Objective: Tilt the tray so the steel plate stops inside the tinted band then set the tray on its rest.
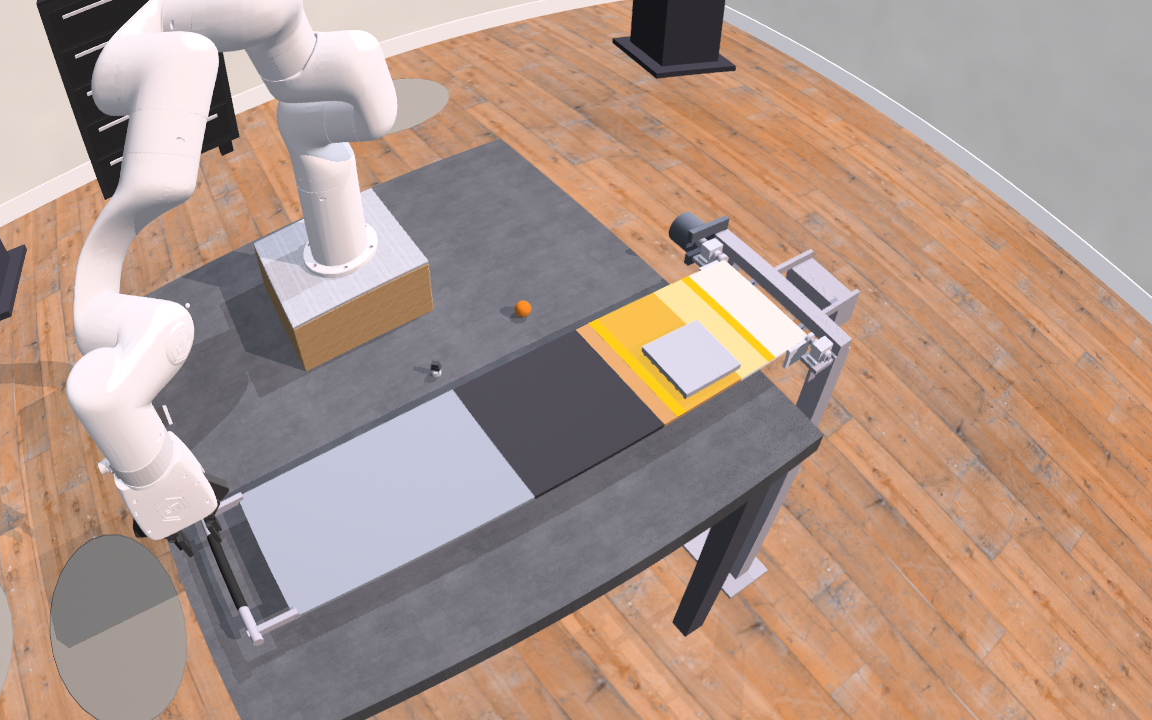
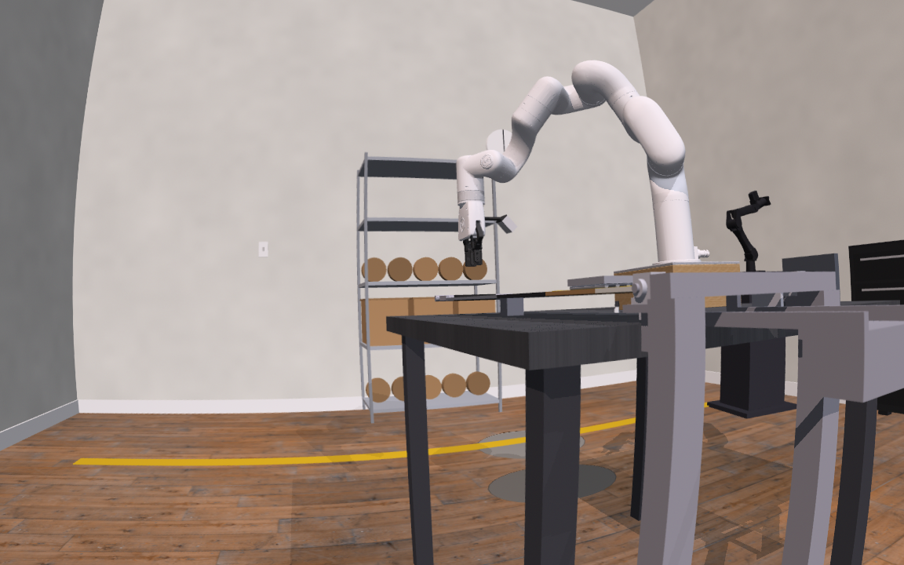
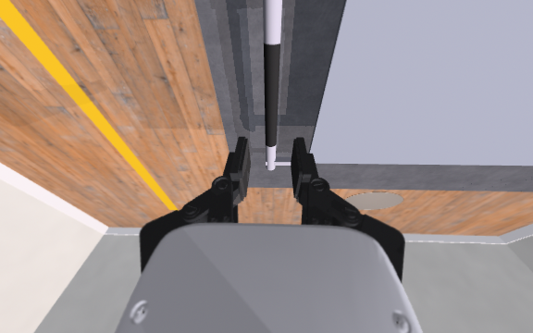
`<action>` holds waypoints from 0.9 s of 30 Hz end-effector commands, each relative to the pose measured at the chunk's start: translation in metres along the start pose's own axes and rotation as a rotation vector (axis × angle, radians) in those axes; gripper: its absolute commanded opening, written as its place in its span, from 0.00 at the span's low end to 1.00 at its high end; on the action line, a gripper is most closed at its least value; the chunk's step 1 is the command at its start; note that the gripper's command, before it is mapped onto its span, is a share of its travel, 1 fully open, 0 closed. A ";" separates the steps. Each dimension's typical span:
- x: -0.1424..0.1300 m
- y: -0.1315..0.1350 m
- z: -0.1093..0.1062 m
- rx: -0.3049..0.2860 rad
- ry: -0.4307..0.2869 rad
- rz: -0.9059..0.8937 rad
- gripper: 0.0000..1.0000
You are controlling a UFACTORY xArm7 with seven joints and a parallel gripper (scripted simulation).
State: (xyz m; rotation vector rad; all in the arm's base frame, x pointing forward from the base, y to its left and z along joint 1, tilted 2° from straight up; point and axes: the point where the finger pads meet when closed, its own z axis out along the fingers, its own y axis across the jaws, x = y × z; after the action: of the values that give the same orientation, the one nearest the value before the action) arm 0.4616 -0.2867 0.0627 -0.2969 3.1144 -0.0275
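A dark table (image 1: 741,429) (image 2: 483,340) (image 3: 433,178) is being used as the base for the whole setup, and beside it a steel-grey stand (image 1: 768,277) (image 2: 672,393) is serving as what is probably the pivot for the far end of the tray (image 1: 383,501) (image 2: 553,293) (image 3: 424,83). The white arm (image 1: 150,134) (image 2: 669,203) is being kept bent out to the opposite end, where lifting would be given the most leverage. The tray is lying low, its underside apparently being borne by a grey block (image 2: 512,306), which is presumably acting as its rest. Near the pivot, the steel plate (image 1: 692,356) (image 2: 592,281) is lying flat on the bed; it is being framed by the tinted band (image 1: 652,322), with bare colour showing between it and both the lower solid line (image 1: 634,367) and the upper solid line (image 1: 732,320). The lift bar (image 1: 226,568) (image 2: 445,297) (image 3: 272,92) is being left ungripped: the gripper (image 1: 197,537) (image 2: 472,265) (image 3: 270,150) is being held above it, fingers partway open, with nothing being held and air showing on either side of the bar's line. Such spacing is presumably being used so that the bar is cleared without being pressed from two sides. On the table, an orange ball (image 1: 522,308) and a tiny black-and-white piece (image 1: 435,368) are lying apart from the tray. The task is seemingly nearing its end; a straight upward retreat is being called for, since a sideways brush could be disturbing the settled plate.
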 end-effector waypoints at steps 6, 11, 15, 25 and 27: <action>-0.001 -0.001 -0.006 0.004 -0.004 0.000 1.00; -0.001 -0.001 -0.006 0.004 -0.004 0.000 1.00; -0.001 -0.001 -0.006 0.004 -0.004 0.000 1.00; -0.001 -0.001 -0.006 0.004 -0.004 0.000 1.00; -0.001 -0.001 -0.006 0.004 -0.004 0.000 1.00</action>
State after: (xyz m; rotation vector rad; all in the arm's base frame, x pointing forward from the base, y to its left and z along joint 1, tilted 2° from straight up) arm 0.4617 -0.2868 0.0668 -0.2968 3.1138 -0.0282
